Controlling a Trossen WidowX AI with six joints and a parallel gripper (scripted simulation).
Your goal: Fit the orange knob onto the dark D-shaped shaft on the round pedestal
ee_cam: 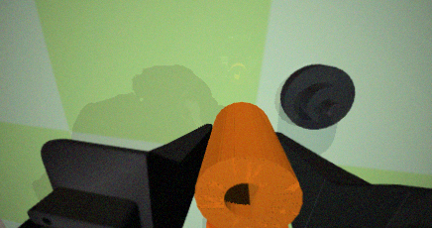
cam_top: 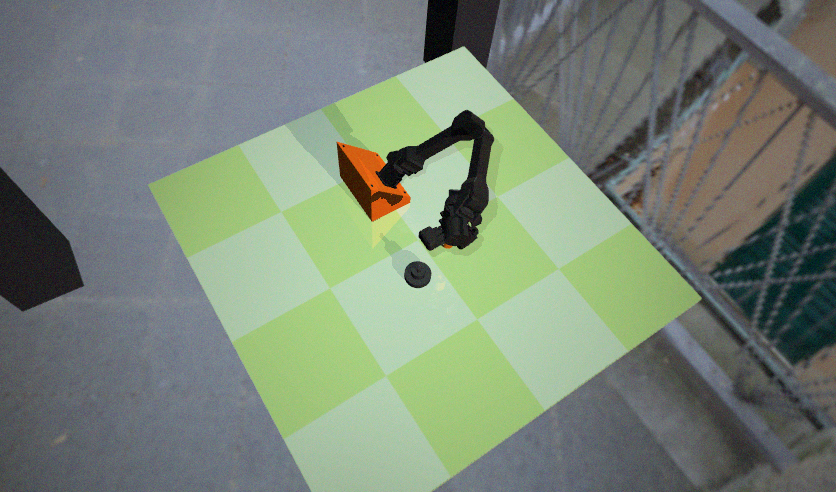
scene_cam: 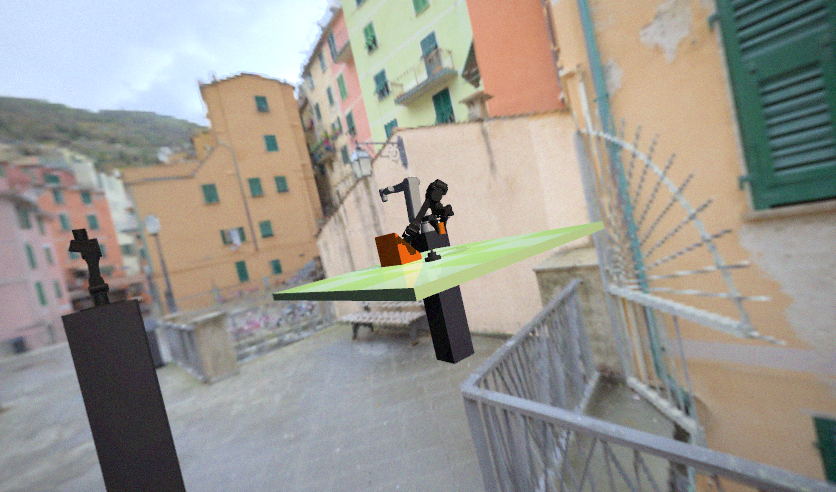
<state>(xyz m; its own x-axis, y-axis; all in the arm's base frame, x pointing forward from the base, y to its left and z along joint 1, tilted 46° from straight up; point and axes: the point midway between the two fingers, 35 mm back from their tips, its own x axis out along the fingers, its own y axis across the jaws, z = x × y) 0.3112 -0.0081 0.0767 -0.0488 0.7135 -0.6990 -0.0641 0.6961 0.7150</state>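
high oblique top, distant low side exterior, close downward wrist, shared tabletop
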